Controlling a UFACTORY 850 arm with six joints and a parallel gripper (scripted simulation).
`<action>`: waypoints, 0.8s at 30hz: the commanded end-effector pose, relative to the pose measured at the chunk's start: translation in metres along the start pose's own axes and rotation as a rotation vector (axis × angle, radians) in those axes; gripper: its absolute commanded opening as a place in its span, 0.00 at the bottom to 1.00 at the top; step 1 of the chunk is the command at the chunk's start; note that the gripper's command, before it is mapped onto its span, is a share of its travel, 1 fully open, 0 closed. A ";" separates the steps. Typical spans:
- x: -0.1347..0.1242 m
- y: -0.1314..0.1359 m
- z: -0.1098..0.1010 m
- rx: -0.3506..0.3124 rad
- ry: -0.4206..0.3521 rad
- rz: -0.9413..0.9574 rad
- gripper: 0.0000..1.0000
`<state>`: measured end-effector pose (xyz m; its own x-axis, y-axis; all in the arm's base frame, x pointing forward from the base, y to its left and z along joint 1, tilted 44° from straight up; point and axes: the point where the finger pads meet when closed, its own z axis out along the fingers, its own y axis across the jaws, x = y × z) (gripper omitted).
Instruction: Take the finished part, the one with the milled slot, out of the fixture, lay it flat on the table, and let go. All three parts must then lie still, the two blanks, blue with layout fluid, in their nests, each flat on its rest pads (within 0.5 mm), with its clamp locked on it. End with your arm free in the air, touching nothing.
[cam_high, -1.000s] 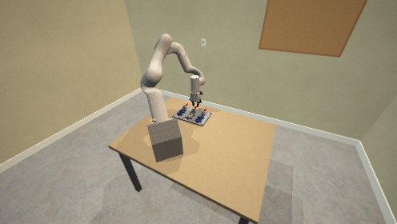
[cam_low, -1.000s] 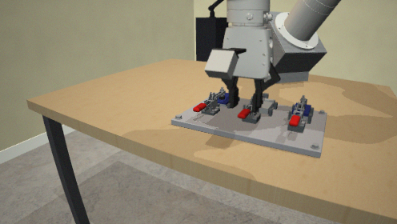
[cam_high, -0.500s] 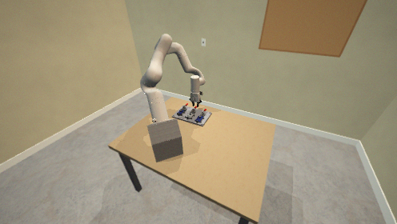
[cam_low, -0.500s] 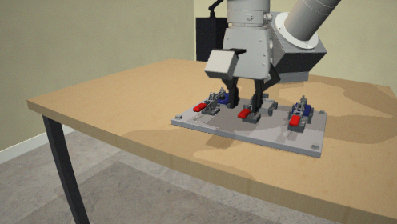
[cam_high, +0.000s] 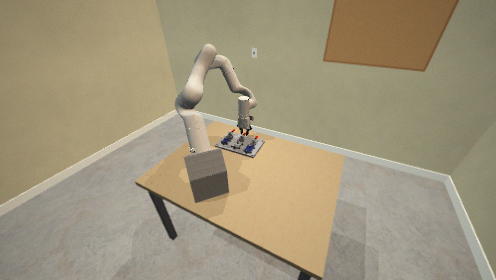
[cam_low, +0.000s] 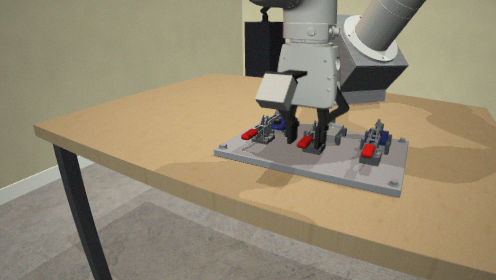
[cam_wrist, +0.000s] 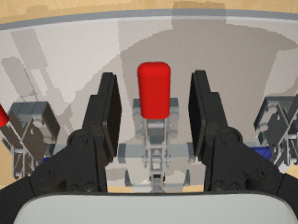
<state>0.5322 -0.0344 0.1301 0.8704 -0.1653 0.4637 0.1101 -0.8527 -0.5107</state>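
Fingers stand half open, empty, astride the middle clamp's red handle (cam_wrist: 153, 90), which points away from the wrist camera. Finished part hidden beneath, mid-fixture (cam_low: 280, 165), on the wooden table (cam_high: 280, 200); grey floor, olive walls.

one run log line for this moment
gripper: open, straddling middle clamp handle | fixture: three clamps down | slotted part: not yet removed

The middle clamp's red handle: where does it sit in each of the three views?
Top: middle clamp's red handle, a tiny red dot directly under the gripper, on the fixture plate.
Exterior, plate centre, between the jaws.
Wrist, upright at centre, between the black fingers.
Shared landmark: the grey fixture plate.
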 end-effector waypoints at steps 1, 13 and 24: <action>0.001 0.000 0.007 0.000 0.001 0.000 0.47; 0.001 0.000 0.013 0.000 0.001 0.000 0.47; 0.001 0.000 0.013 0.000 0.001 0.000 0.00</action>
<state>0.5388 -0.0281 0.1207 0.8703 -0.1654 0.4640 0.1101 -0.8527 -0.5106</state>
